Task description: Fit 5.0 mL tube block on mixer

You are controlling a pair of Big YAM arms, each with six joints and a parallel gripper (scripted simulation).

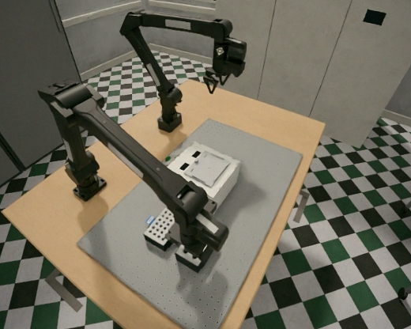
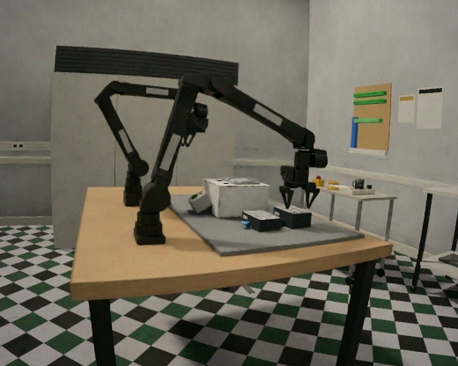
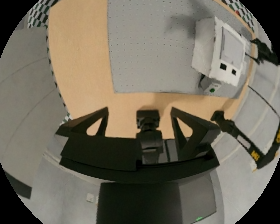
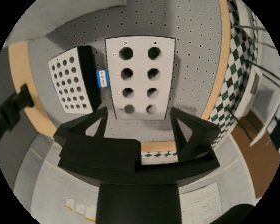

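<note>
The step in hand is judged to be the pick-up of the block for 5.0 mL tubes, taken to be the large-holed block point(image 1: 189, 262) point(image 2: 295, 218) point(image 4: 140, 80), as its print cannot be read. It lies on the table point(image 1: 239, 95) point(image 2: 117, 246) point(image 3: 71, 50) point(image 4: 21, 60), beside the small-holed block point(image 1: 158, 242) point(image 2: 262, 222) point(image 4: 86, 75) and off the mixer point(image 1: 228, 186) point(image 2: 240, 200) point(image 3: 206, 45) point(image 4: 66, 17). The right gripper point(image 1: 190, 251) point(image 2: 299, 207) point(image 4: 139, 110) is poised low over it, jaws spread and nothing grasped; the left gripper point(image 1: 217, 88) point(image 2: 186, 144) point(image 3: 139, 110) is held away, its jaws also released. Next, the right jaws should be centred, lowered along the block's sides and closed, with the blue lever point(image 4: 102, 78) and the neighbour left undisturbed; only then can the rear edge be carried to the plate's lip. In the right wrist view, two rows of wide holes and the lever are shown, whereas much of that block is covered by the arm in the top view. The jaws' low height is best judged from the exterior view, though contact cannot be confirmed. The mixer's bare plate point(image 1: 211, 168) point(image 2: 240, 180) point(image 3: 233, 50) is shown in the top view but not in the right wrist view.
</note>
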